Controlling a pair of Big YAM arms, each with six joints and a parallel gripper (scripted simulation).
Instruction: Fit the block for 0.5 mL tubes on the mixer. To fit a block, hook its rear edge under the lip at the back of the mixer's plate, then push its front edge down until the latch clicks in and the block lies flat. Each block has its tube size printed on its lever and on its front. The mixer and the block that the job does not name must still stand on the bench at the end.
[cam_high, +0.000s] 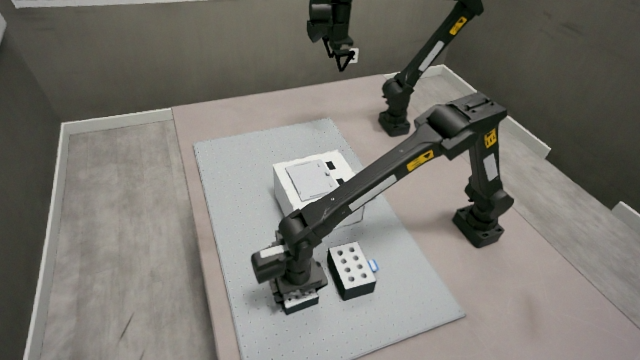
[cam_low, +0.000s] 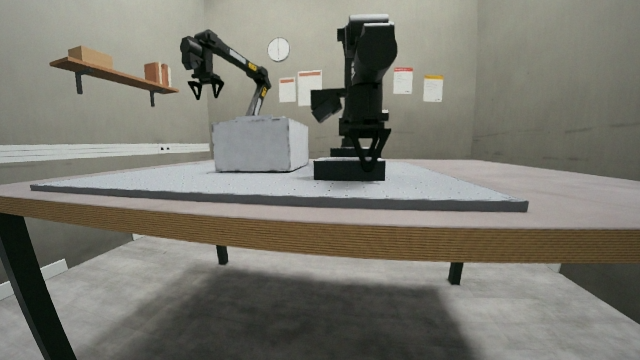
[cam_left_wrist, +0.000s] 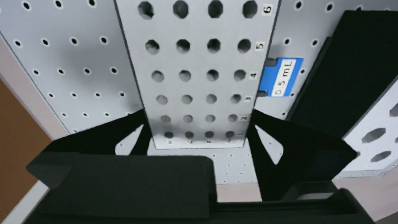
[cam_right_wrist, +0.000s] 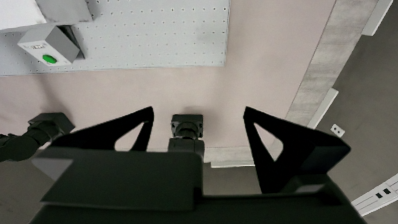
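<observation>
The left arm hides part of the mixer (cam_high: 285, 192); its block (cam_high: 301, 303) (cam_left_wrist: 197, 60) is cropped.

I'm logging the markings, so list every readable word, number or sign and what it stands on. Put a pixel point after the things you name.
"0.5 mL": blue lever (cam_left_wrist: 281, 77) of the block in the left gripper (cam_high: 301, 300) (cam_low: 369, 167) (cam_left_wrist: 199, 111).
"1" to "6": along that block's top (cam_left_wrist: 199, 60).
Too small or blurred: the row marks at its end, the yellow arm labels (cam_high: 420, 160), the wall sheets (cam_low: 310, 88), the print above the green button (cam_right_wrist: 49, 59).

Even, soft light from above; a broad blurry shadow darkens the floor (cam_low: 280, 310).
</observation>
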